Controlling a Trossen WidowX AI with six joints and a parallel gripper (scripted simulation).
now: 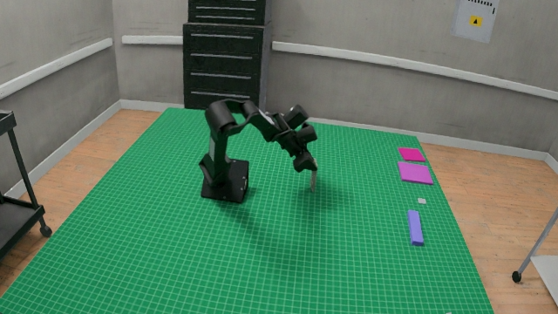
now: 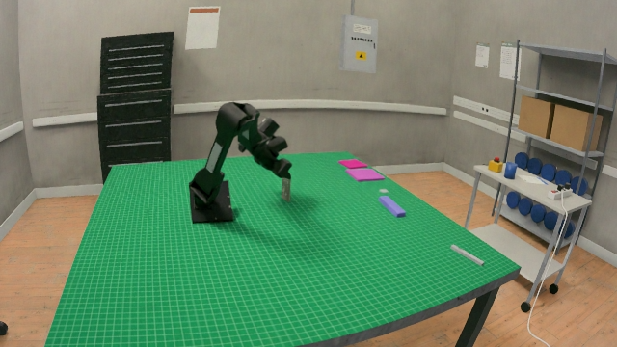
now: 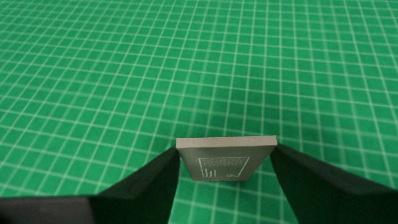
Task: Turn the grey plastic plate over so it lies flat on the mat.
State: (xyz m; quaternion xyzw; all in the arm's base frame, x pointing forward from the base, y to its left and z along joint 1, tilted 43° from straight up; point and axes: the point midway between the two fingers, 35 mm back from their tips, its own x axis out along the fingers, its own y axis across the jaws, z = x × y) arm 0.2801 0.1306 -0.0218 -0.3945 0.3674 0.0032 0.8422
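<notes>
One grey plastic plate (image 3: 226,158), thin, smooth and rectangular, hangs edge-down between the black fingers of the gripper (image 1: 312,171), which is clamped on its side edges; a faint printed diagram marks its face. It sits near the middle of the green gridded mat (image 1: 131,244), upright, its lower edge close to the mat. Far right lie two flat magenta slabs (image 1: 415,173) and a long purple block (image 1: 415,227). Beyond, a metal shelf unit (image 2: 601,87) holds cardboard boxes (image 2: 559,120).

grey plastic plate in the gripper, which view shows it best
The wrist view: the flat grey plastic plate fills the gap between the black gripper fingers, printed face showing. Top and exterior views show only a small grey sliver hanging above the green mat.
</notes>
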